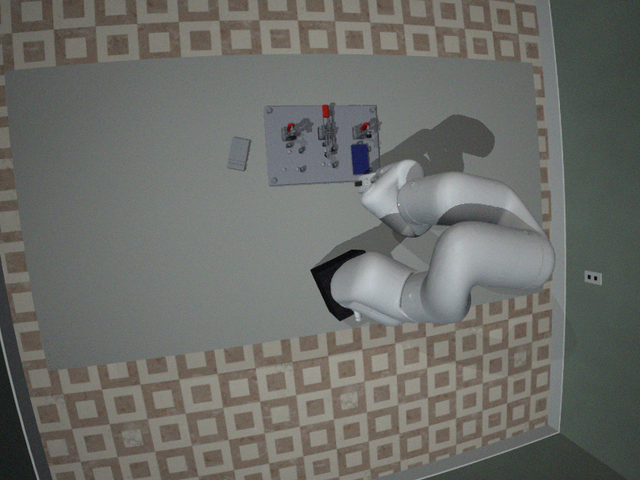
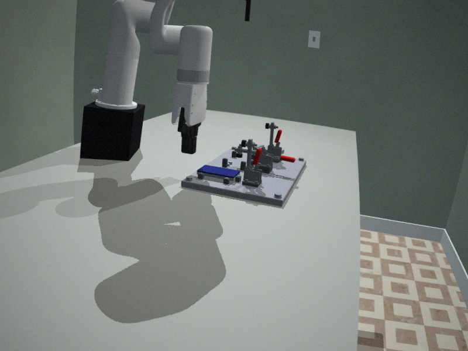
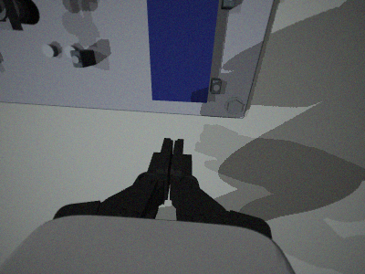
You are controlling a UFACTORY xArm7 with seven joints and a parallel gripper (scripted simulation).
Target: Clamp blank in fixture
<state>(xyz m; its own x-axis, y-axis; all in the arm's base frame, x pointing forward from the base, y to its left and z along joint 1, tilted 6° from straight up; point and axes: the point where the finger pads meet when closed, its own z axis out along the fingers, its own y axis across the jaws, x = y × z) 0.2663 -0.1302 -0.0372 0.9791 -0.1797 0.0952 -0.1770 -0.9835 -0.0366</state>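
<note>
The blue blank point(image 1: 360, 158) lies in the right-hand nest of the grey fixture plate point(image 1: 320, 144), between small blocks. It also shows in the side view point(image 2: 219, 171) and the wrist view point(image 3: 182, 50). The red handle point(image 2: 257, 155) of the clamp beside it stands raised. The grey finished part point(image 1: 238, 153) lies flat on the table to the left of the plate. My gripper point(image 1: 358, 183) point(image 2: 188, 145) point(image 3: 173, 152) is shut and empty. It hangs above the table just off the plate's edge, near the blank's end.
Two other clamps stand on the plate. The middle one's red handle point(image 2: 287, 158) lies flat and the far one's point(image 2: 278, 136) is raised. Their nests are empty. The black arm base point(image 2: 111, 130) stands at the table edge behind the gripper.
</note>
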